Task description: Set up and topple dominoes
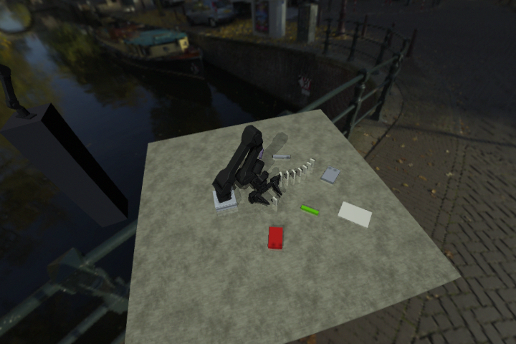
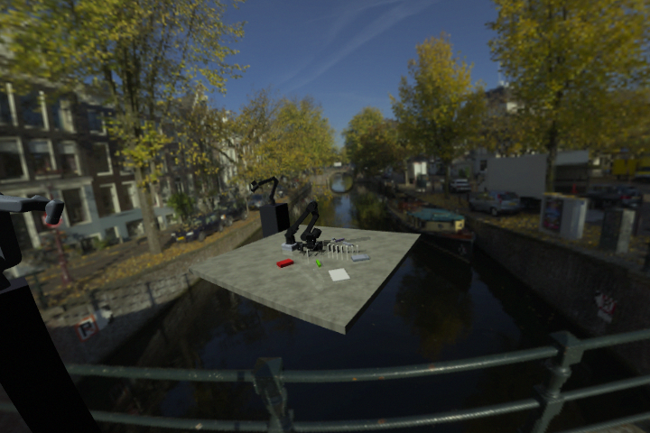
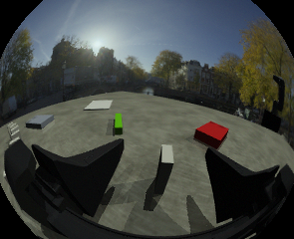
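A white domino [image 1: 274,203] [image 2: 307,255] [image 3: 164,169] stands upright on the table, apart from the row. My gripper [image 1: 274,198] [image 3: 166,148] is open, with one finger on each side of this domino and a gap on both sides in the wrist view. The row of several white dominoes [image 1: 293,175] [image 2: 338,251] [image 3: 13,133] stands upright in a curved line. In the top view, its near end is close beside one finger; whether they touch is hard to tell. The gap between the lone domino and the row is wider than the row's spacing.
A green bar [image 1: 309,210] [image 2: 318,263] [image 3: 118,124], a red block [image 1: 275,237] [image 2: 284,262] [image 3: 211,133] and a white slab [image 1: 355,213] [image 2: 338,274] [image 3: 99,105] lie nearby. A grey-blue box [image 1: 330,174] [image 2: 360,258] [image 3: 40,121] lies beyond the row. A grey bar [image 1: 281,157] lies behind it.
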Robot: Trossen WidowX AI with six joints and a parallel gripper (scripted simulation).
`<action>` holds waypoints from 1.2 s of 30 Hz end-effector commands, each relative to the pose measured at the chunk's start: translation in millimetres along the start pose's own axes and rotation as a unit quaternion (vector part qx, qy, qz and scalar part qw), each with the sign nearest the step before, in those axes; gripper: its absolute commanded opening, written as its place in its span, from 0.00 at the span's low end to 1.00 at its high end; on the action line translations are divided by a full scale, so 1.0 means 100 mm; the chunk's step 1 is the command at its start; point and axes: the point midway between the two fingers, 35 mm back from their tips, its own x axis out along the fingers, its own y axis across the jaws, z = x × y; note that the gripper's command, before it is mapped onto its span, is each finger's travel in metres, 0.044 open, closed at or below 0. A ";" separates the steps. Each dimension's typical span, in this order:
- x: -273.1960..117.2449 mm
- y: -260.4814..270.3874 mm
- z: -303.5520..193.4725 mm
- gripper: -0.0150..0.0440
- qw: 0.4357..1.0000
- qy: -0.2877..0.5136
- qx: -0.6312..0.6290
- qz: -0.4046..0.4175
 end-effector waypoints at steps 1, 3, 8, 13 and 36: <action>0.00 0.02 0.07 1.00 1.000 0.001 0.001 0.001; 0.00 0.03 0.17 1.00 1.000 0.001 0.001 0.001; -0.01 0.02 0.43 1.00 1.000 0.000 0.000 0.000; 0.01 0.04 0.49 1.00 1.000 0.006 -0.008 0.001; 0.70 0.51 0.45 1.00 0.678 0.388 -0.526 0.335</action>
